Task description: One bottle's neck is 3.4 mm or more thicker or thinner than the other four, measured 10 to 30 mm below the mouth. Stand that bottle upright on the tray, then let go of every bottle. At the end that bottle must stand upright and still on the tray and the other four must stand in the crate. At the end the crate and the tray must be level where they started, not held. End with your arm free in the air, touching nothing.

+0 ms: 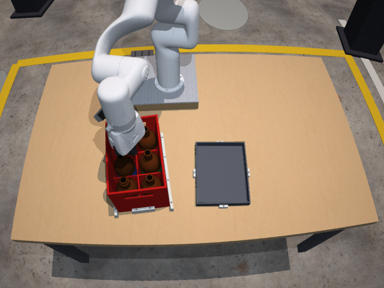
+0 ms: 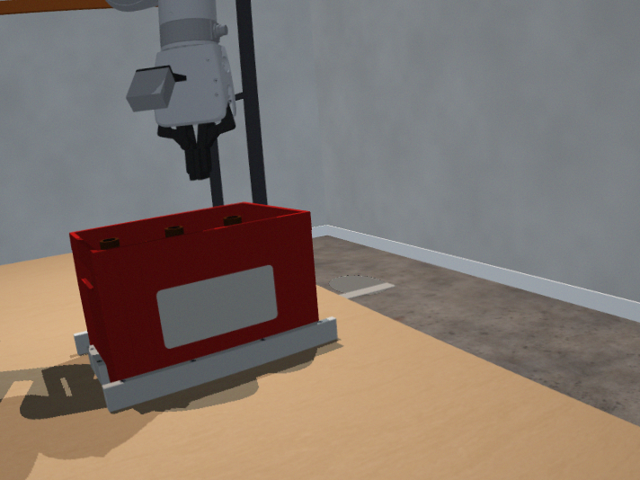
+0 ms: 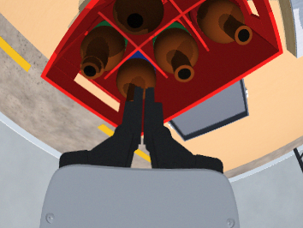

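The top view shows five brown bottles (image 1: 150,163) (image 3: 176,48) inside the red crate (image 1: 139,201) (image 2: 297,273) (image 3: 222,87), while in the exterior view the high walls hide their bodies and only three mouths come above the near edge. The dark tray (image 1: 221,173) (image 3: 214,107) is seen whole from the top, lying apart from the crate on the bench (image 1: 279,123) (image 2: 439,403) (image 3: 265,107), with no bottle on it; the wrist view gives only one part of it, and the exterior view does not include it. The end effector (image 1: 131,151) (image 2: 199,176) (image 3: 143,99) is narrow, its black fingers brought together with nothing between them. In the wrist view these fingers cover part of one bottle's neck, but the exterior view makes clear that they are above the crate, in the air. Which bottle has the different neck, I cannot tell. The bottles are round in the body and slender in the neck, of a brown, slightly shiny material, and pieces of blue and green are visible beside some of them. The crate has thin, straight dividers and smooth walls; on one side there is a pale label (image 2: 217,306) with rounded corners, seen only in the exterior view. The bench has a light, fine wood grain, and the tray is rectangular, with a low raised rim.
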{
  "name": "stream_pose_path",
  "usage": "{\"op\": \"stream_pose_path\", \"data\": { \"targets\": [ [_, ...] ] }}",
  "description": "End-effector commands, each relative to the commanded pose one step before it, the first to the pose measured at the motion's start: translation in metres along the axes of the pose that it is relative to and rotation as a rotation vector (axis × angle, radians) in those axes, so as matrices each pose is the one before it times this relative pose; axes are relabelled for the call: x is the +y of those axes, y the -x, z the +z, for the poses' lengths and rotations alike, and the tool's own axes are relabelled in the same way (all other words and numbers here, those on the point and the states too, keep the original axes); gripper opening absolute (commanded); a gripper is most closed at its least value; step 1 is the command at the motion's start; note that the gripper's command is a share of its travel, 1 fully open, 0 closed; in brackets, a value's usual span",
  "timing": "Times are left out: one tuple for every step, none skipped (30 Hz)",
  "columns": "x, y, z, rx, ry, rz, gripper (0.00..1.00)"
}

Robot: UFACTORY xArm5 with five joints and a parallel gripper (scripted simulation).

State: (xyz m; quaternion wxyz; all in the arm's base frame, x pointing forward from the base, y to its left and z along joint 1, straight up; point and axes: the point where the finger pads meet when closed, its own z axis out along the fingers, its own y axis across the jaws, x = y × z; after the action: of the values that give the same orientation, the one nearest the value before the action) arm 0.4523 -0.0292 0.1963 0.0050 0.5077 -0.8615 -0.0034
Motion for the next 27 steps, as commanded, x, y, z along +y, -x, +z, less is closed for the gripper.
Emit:
{"op": "stream_pose_path", "data": {
  "targets": [
    [0.01107,-0.03952,-0.00396,-0.00469,-0.00973,-0.00265,0.0],
    [0.0,0.0,0.0,0.0,0.0,0.0,0.0],
    [0.0,0.0,0.0,0.0,0.0,0.0,0.0],
    [0.0093,-0.02237,0.00067,-0.00007,-0.00004,0.0,0.0],
    [0.00256,-0.00552,0.00031,-0.00002,-0.00001,0.0,0.0],
    [0.00232,-0.00483,0.00032,-0.00001,-0.00001,0.0,0.0],
    [0.00327,-0.00652,0.00052,-0.00002,-0.00001,0.0,0.0],
    [0.00404,-0.00765,0.00073,-0.00002,-0.00002,0.0,0.0],
    [0.0042,-0.00753,0.00085,-0.00002,-0.00002,0.0,0.0],
    [0.00415,-0.00706,0.00093,-0.00002,-0.00002,0.0,0.0],
    [0.0042,-0.0068,0.00102,-0.00002,-0.00002,0.0,0.0],
    [0.00435,-0.00672,0.00114,-0.00002,-0.00002,0.0,0.0],
    [0.00186,-0.00278,0.00051,-0.00001,-0.00001,0.0,0.0],
    [0.00025,-0.00036,0.00007,0.0,0.0,0.0,0.0],
    [0.0,0.0,0.0,0.0,0.0,0.0,0.0],
    [0.0,0.0,0.0,0.0,0.0,0.0,0.0],
    [0.0,0.0,0.0,0.0,0.0,0.0,0.0],
    [0.0,0.0,0.0,0.0,0.0,0.0,0.0],
    [0.0,0.0,0.0,0.0,0.0,0.0,0.0],
    [0.0,0.0,0.0,0.0,0.0,0.0,0.0],
    [0.0,0.0,0.0,0.0,0.0,0.0,0.65],
    [0.0,0.0,0.0,0.0,0.0,0.0,0.65],
    [0.0,0.0,0.0,0.0,0.0,0.0,0.65],
    [0.0,0.0,0.0,0.0,0.0,0.0,0.65],
    [0.0,0.0,0.0,0.0,0.0,0.0,0.65],
    [0.0,0.0,0.0,0.0,0.0,0.0,0.65],
    [0.0,0.0,0.0,0.0,0.0,0.0,0.65]
  ]
}}
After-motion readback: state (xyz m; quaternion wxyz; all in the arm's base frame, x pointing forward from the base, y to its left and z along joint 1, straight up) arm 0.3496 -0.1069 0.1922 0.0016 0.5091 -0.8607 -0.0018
